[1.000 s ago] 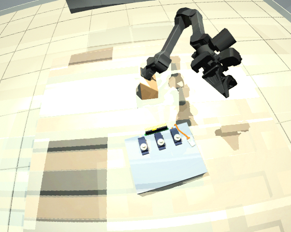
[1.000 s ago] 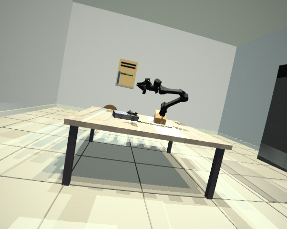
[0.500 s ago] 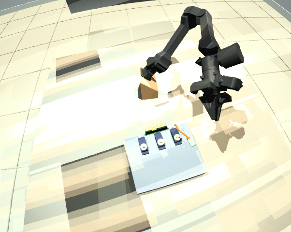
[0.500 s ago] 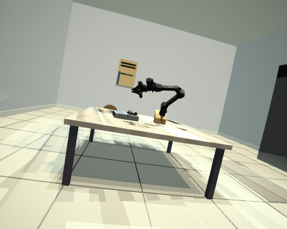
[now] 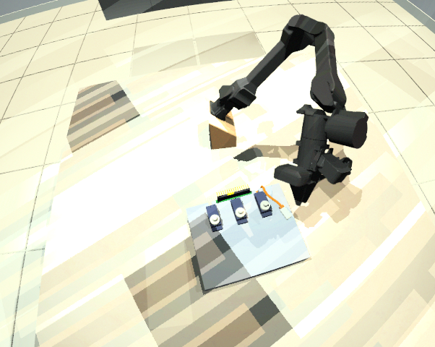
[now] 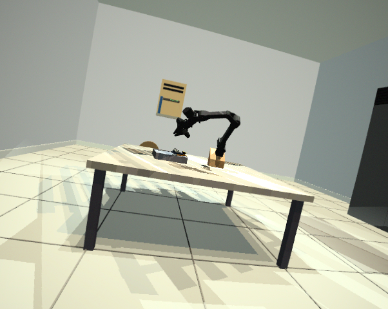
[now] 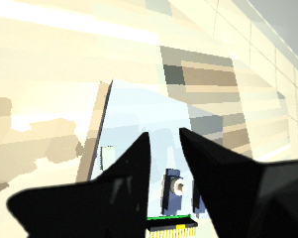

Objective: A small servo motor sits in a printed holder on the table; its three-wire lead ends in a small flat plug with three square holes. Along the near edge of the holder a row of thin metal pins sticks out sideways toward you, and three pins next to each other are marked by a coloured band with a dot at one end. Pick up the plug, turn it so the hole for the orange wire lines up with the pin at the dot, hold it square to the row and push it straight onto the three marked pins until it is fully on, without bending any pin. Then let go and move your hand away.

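Note:
The pale blue holder plate (image 5: 269, 246) (image 6: 169, 155) (image 7: 139, 109) carries three blue servos (image 5: 239, 212) (image 7: 176, 190). The pin row (image 5: 233, 194) (image 7: 170, 227) with its green band runs along the plate's far edge in the top view. The small white plug (image 5: 286, 213) (image 7: 107, 157) lies flat near the plate's right edge, joined to the right servo by an orange lead (image 5: 269, 196). My gripper (image 5: 301, 199) (image 6: 180, 132) (image 7: 163, 135) hangs well above the table, beside the plate's right edge and near the plug. Its fingers stand a little apart with nothing between them.
The arm's base stands on a tan box (image 5: 222, 136) (image 6: 216, 159) behind the plate. The table (image 6: 194, 176) has dark legs, and a poster (image 6: 171, 98) hangs on the back wall.

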